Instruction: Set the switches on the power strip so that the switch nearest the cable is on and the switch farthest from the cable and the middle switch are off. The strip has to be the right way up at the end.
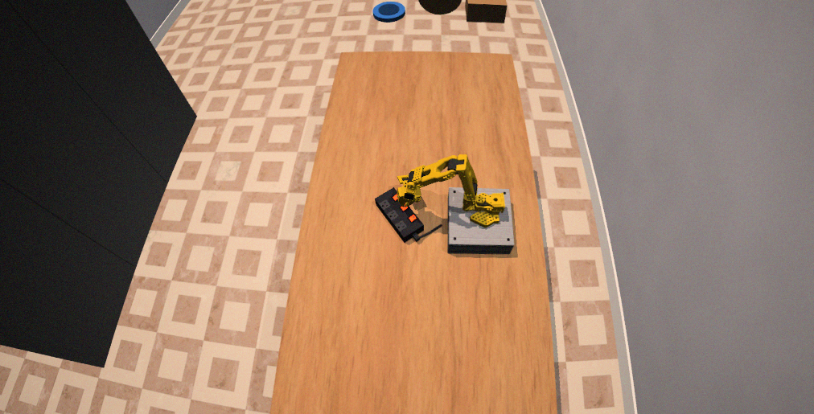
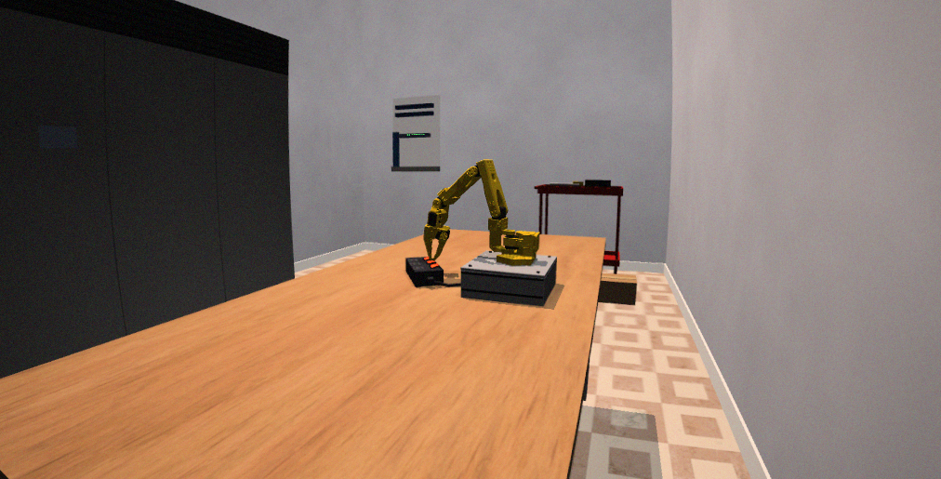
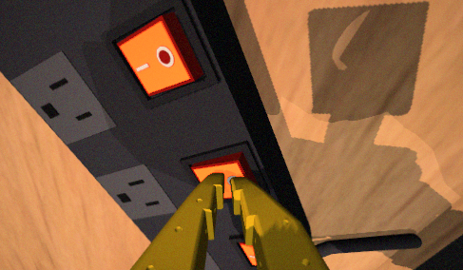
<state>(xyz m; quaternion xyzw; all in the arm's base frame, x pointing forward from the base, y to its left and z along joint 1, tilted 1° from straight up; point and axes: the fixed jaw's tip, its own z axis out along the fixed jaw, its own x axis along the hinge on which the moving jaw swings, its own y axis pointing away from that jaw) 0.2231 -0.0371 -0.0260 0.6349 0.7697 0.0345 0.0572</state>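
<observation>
Black plastic power strip [image 1: 398, 215] with three orange rocker switches is lying face up on the long wooden desk [image 1: 415, 309], sitting diagonally near the middle of the desk, a little toward its left long edge in the top view, just beside the grey square base block [image 1: 504, 235] that is carrying the yellow jointed arm [image 1: 450, 169]. Its short black cable [image 1: 428, 231] is poking out toward that block, and the arm is bending over from the block and reaching down onto the strip. The yellow gripper [image 3: 225, 190] is coming straight down on the middle orange switch [image 3: 219, 172], its two fingers pressed together with nothing between them, and the tips are sitting right at that rocker's face; whether they are actually touching is hard to call from the wrist view. The orange switch farthest from the cable [image 3: 155, 53] is showing in full above the gripper, its line and circle marks facing up, while the orange switch nearest the cable [image 3: 248, 253] is peeking out only as a sliver between the fingers. Two grey sockets [image 3: 64, 98] are running along the strip's other side. From the exterior view, the gripper [image 2: 434, 246] is pointing down over the strip [image 2: 423, 271], well away from the desk's near end.
</observation>
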